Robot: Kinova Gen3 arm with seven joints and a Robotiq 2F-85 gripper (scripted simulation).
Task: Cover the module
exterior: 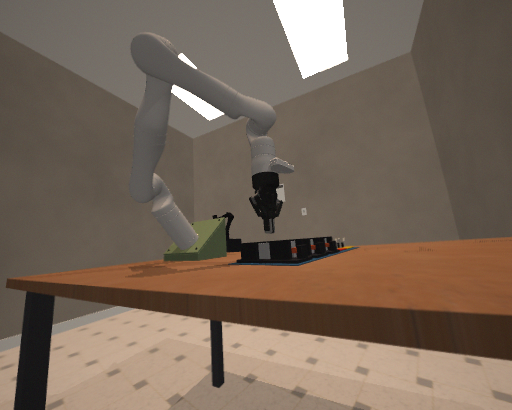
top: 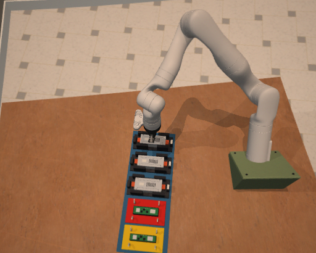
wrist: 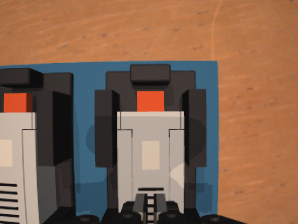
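Observation:
Three grey covers sit in black holders in a row on a blue mat: the far one (top: 153, 141), the middle one (top: 150, 161) and the near one (top: 148, 184). The yellow base plate (top: 142, 238) lies at the near end and carries a green module (top: 142, 237). My gripper (top: 150, 137) hangs straight above the far cover, clear of it in the side view (exterior: 268, 229). In the wrist view the fingers stand almost together over the slotted end of the far cover (wrist: 150, 152), with nothing between them. The middle cover (wrist: 15, 165) shows at the left edge.
A red plate (top: 145, 211) with another green module lies between the near holder and the yellow plate. Thin pegs stand at the corners of both plates. The arm's green base (top: 262, 170) stands to the right of the mat.

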